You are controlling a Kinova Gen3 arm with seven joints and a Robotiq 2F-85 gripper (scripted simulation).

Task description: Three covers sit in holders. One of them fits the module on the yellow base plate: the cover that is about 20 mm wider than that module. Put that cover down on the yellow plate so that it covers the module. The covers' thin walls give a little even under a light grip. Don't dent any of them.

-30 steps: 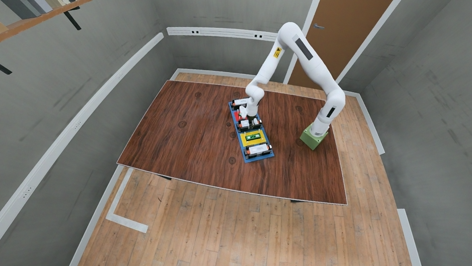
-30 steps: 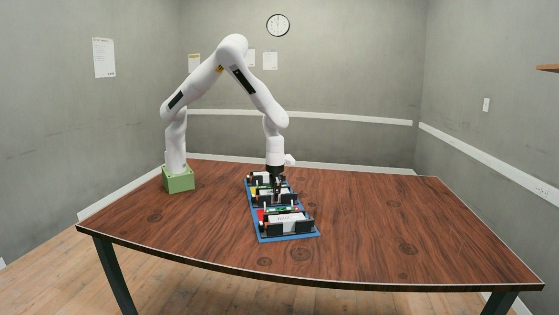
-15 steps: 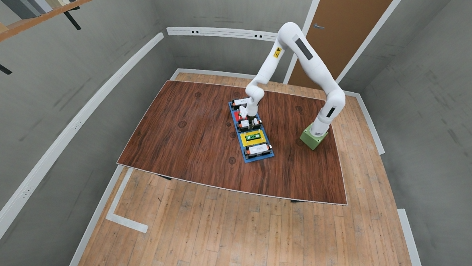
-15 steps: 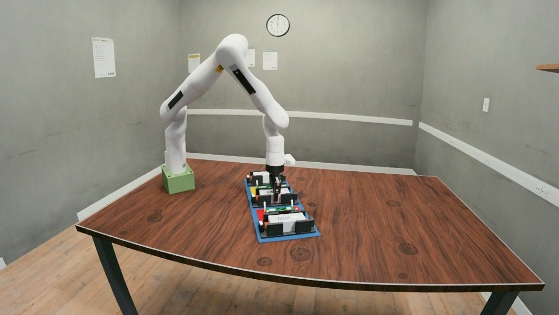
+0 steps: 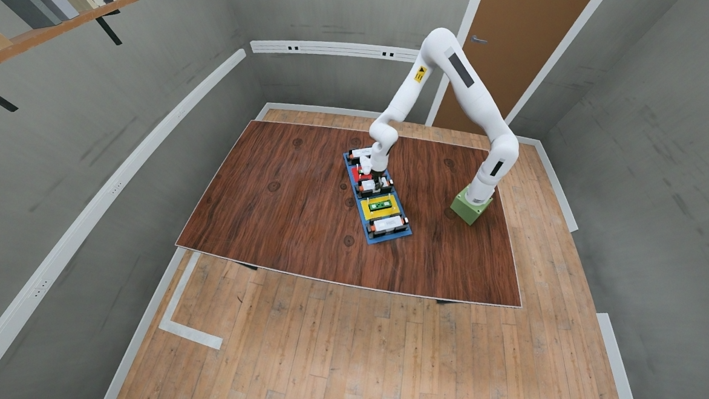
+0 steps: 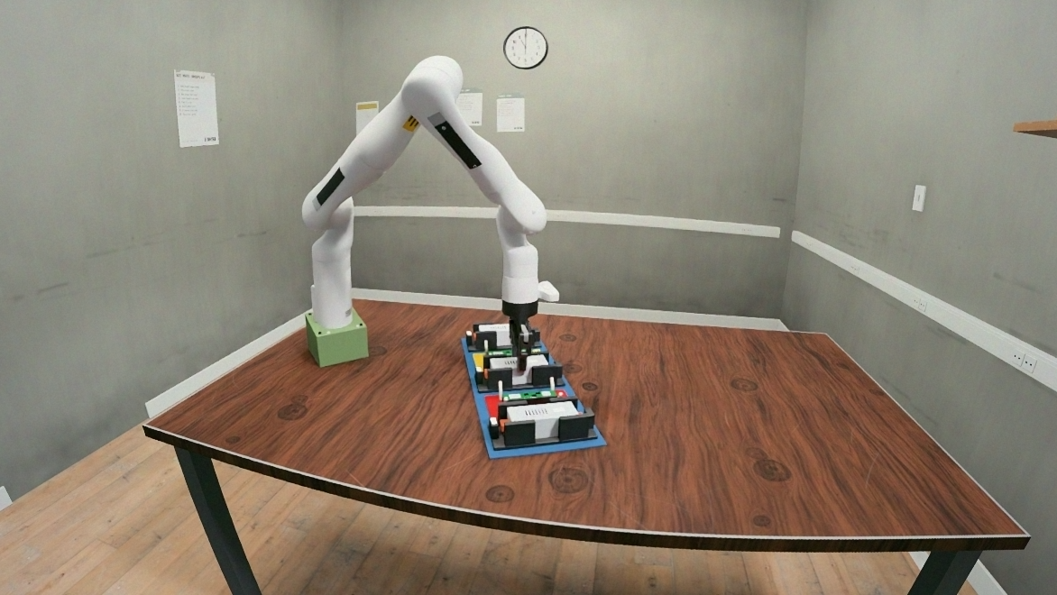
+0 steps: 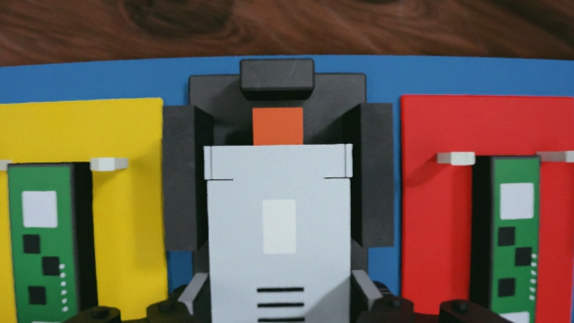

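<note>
In the top view, the gripper (image 5: 377, 184) (image 6: 522, 367) (image 7: 280, 296) is clamped on the sides of the middle cover (image 5: 367, 185) (image 6: 543, 363) (image 7: 279, 186), which sits in its black holder (image 5: 360, 193) (image 6: 499, 378) (image 7: 181, 186). Just nearer lies the yellow base plate (image 5: 368, 214) (image 6: 478, 361) (image 7: 127, 127), its green module (image 5: 380, 205) (image 7: 45, 245) uncovered; just farther is the red base plate (image 5: 355, 174) (image 6: 493, 410) (image 7: 426, 127). The near cover (image 5: 388, 223) (image 6: 490, 332) and far cover (image 5: 361, 152) (image 6: 546, 414) occupy holders toward opposite ends of the blue board (image 5: 405, 233) (image 6: 488, 447) (image 7: 49, 78), left of the arm's green pedestal (image 5: 469, 217) (image 6: 341, 351).
</note>
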